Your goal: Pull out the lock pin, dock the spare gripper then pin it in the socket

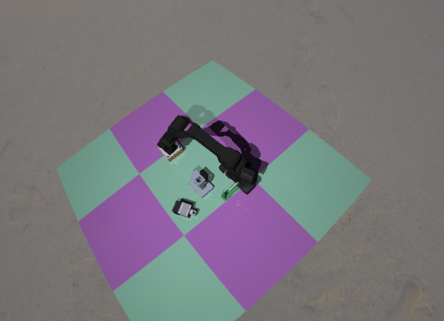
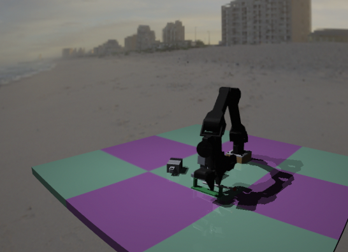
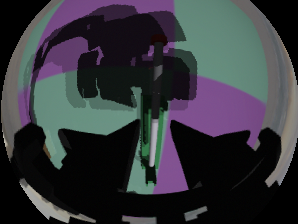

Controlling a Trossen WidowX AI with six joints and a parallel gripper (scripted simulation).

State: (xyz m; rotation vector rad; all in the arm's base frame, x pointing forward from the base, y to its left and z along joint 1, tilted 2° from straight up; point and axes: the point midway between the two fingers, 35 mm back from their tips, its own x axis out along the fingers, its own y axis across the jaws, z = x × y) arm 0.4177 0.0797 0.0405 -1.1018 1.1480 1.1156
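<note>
From my station I see the pin [image 1: 233,186] [image 2: 227,187] [image 3: 156,107] on its green cradle [image 1: 225,195] [image 2: 204,191] [image 3: 161,135] on the green-and-purple checked table [image 1: 268,227] [image 2: 137,214] [image 3: 225,75] amid sand, its long axis running upright through wrist-frame centre, red end up, my jaws [image 2: 215,186] partly open, gripping nothing.

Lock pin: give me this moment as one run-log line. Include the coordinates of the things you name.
pincer [image 1: 246,185] [image 2: 215,186] [image 3: 154,123]: open | lock pin [image 1: 232,187] [image 2: 235,189] [image 3: 153,142]: on green rack [image 1: 225,196] [image 2: 204,191] [image 3: 160,137] | spare gripper [image 1: 185,209] [image 2: 174,166]: undocked, apart from socket [image 1: 203,181] [image 2: 201,159]
</note>
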